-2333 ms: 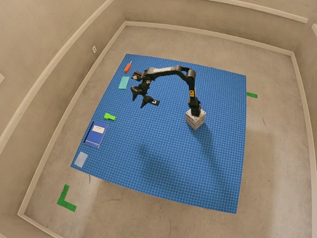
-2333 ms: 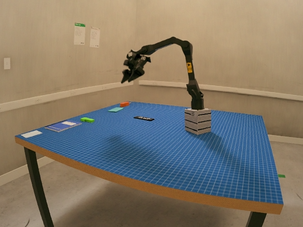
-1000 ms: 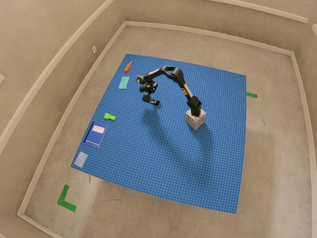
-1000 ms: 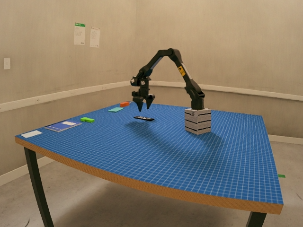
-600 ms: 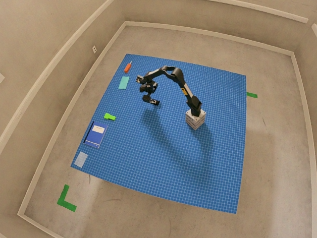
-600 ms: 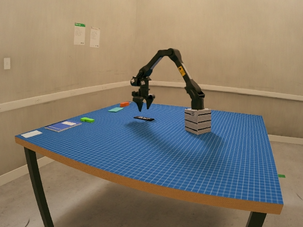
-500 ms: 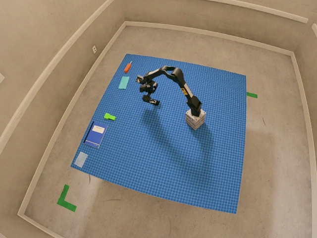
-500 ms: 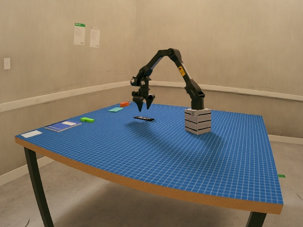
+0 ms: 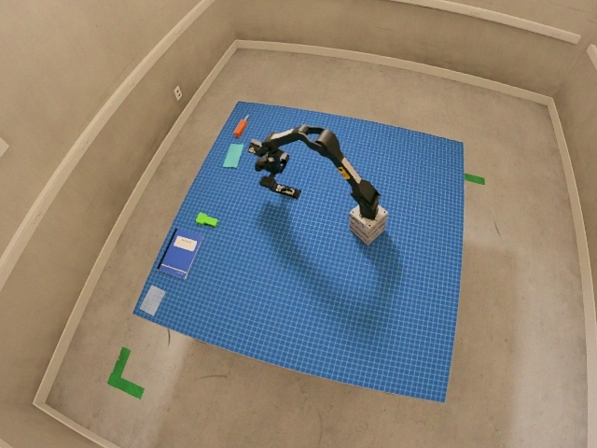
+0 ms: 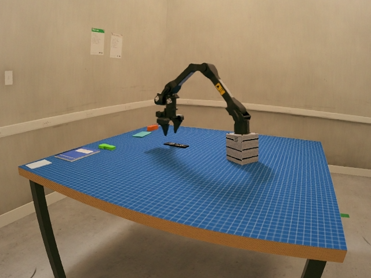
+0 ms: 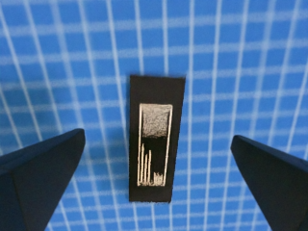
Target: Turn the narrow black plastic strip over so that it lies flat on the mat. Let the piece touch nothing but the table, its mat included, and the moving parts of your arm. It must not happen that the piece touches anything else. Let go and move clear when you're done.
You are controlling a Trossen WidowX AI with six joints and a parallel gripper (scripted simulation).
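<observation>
Below the wide-open gripper [image 9: 281, 172] [image 10: 170, 134] [image 11: 160, 139], the black strip [image 9: 287, 191] [image 10: 175, 145] [image 11: 153, 90] is partly covered from above, on a blue gridded mat [image 9: 308, 289] [image 10: 209, 191] [image 11: 250, 43] in a beige-walled room.

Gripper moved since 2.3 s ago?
Yes. In the exterior view the gripper has come down, from well above the teal slab to close over the mat.
</observation>
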